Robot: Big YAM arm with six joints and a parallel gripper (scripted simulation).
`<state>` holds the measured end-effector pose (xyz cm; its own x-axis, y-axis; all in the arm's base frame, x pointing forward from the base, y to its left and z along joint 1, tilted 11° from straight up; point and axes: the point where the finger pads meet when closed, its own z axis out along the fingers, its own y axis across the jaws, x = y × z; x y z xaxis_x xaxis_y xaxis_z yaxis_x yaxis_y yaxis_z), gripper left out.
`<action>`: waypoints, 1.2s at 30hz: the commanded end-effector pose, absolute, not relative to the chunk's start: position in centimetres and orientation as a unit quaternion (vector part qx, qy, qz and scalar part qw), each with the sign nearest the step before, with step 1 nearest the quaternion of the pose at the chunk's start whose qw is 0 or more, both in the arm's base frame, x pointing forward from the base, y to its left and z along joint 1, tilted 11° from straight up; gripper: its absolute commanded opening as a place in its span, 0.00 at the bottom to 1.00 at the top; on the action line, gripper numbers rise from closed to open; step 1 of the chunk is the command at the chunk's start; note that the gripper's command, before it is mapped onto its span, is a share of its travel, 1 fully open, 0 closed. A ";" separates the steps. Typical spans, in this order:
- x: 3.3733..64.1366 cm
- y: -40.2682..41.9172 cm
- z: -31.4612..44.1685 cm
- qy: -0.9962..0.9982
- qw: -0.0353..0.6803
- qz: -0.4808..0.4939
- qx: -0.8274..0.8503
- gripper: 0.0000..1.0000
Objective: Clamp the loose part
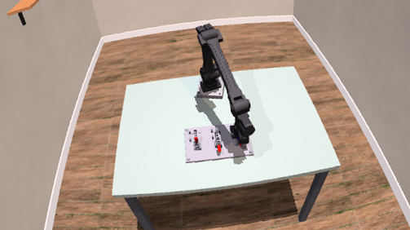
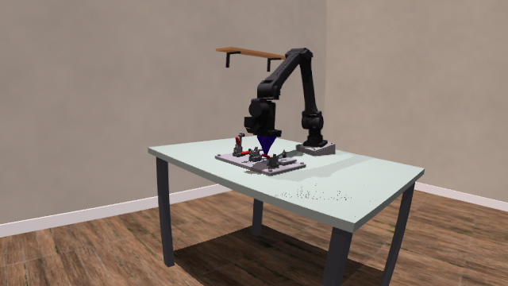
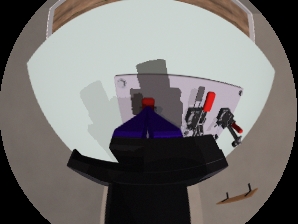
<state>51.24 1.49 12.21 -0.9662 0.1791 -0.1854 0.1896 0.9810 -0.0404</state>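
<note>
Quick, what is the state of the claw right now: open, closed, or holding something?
Claw: closed, holding nothing, its tip down at a red clamp handle on the fixture.

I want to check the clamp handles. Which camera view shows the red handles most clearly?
The exterior view: one red handle stands upright, another lies low. The top view shows two small red spots; a third hides under the shut hand. The wrist view shows them small and distorted.
</note>
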 end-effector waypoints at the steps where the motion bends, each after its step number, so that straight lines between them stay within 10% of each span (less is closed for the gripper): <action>1: 51.6 1.8 11.3 0.991 0.090 -0.030 0.089 0.00; 36: 51.5 1.7 10.9 0.992 0.088 -0.031 0.089 0.00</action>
